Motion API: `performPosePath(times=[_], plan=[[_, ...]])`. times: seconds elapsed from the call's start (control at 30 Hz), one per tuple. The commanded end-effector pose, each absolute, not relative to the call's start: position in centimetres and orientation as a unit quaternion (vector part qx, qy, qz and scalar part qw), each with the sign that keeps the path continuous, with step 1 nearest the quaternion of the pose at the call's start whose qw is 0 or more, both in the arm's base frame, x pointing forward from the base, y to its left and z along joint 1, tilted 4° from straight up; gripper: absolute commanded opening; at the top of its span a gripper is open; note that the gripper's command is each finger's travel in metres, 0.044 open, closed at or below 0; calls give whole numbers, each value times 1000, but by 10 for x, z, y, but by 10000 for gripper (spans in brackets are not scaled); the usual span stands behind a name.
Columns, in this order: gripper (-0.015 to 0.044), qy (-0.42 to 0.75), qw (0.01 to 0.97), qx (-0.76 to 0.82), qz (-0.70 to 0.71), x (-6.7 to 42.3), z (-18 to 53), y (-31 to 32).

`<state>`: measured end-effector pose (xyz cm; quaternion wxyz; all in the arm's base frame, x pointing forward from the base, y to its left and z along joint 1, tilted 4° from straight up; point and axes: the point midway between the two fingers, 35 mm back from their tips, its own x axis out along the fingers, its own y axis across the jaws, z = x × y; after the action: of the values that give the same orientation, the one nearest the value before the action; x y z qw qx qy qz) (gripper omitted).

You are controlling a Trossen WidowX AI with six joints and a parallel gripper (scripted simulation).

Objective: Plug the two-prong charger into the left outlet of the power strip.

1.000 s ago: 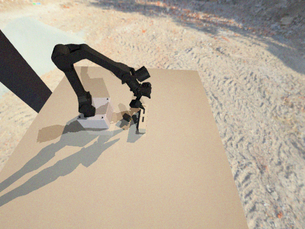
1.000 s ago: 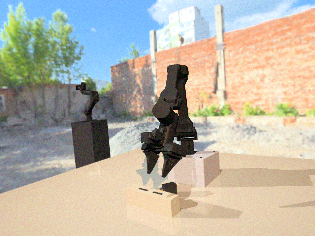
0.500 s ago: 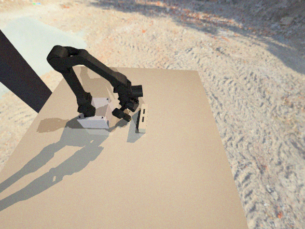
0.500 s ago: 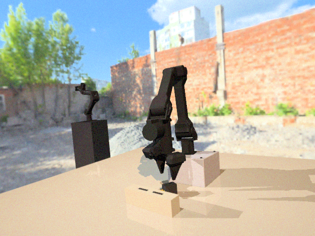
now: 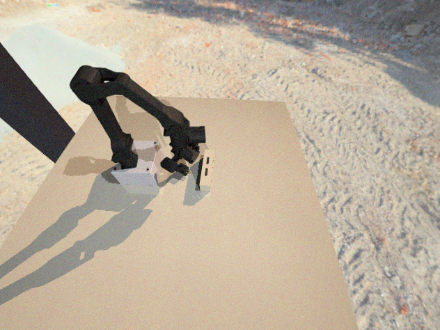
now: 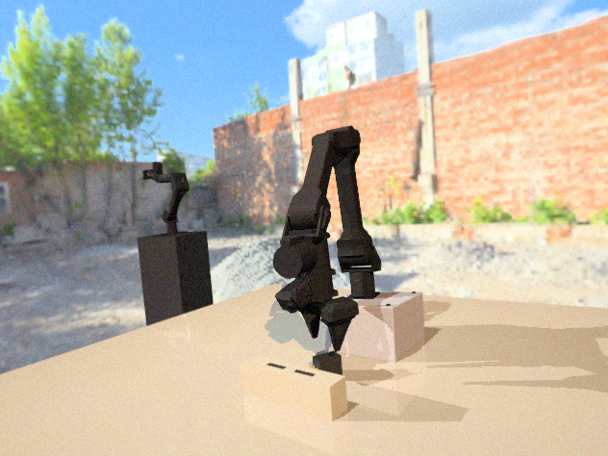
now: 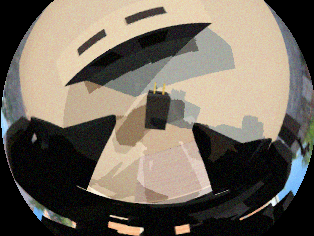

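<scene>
The power strip (image 5: 209, 166) (image 6: 294, 392) (image 7: 127, 41) is a beige block lying on the table, with two dark slots in its top face. The two-prong charger (image 5: 183, 170) (image 6: 327, 363) (image 7: 157, 109) is a small black block. It lies on the table right beside the strip, its two yellow prongs pointing toward the strip's side. My gripper (image 5: 180, 163) (image 6: 325, 339) (image 7: 155, 122) is open and empty. It points down just above the charger, with one finger on each side of it. I cannot tell whether the fingers touch it.
The arm's pale base box (image 5: 136, 175) (image 6: 392, 323) stands close behind the charger. A tall dark pillar (image 5: 24, 113) (image 6: 174, 274) with a small arm on top stands off the table's far-left edge. The tan table (image 5: 213, 266) (image 6: 98, 402) stretches wide in front of the strip.
</scene>
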<state>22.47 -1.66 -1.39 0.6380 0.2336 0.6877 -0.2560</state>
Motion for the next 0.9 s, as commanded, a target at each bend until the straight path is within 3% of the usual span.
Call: performPosePath(times=[0.0, 0.87], plan=[[440, 693, 633, 233, -255, 221, -22, -16], [440, 693, 633, 233, -255, 220, -60, -18]])
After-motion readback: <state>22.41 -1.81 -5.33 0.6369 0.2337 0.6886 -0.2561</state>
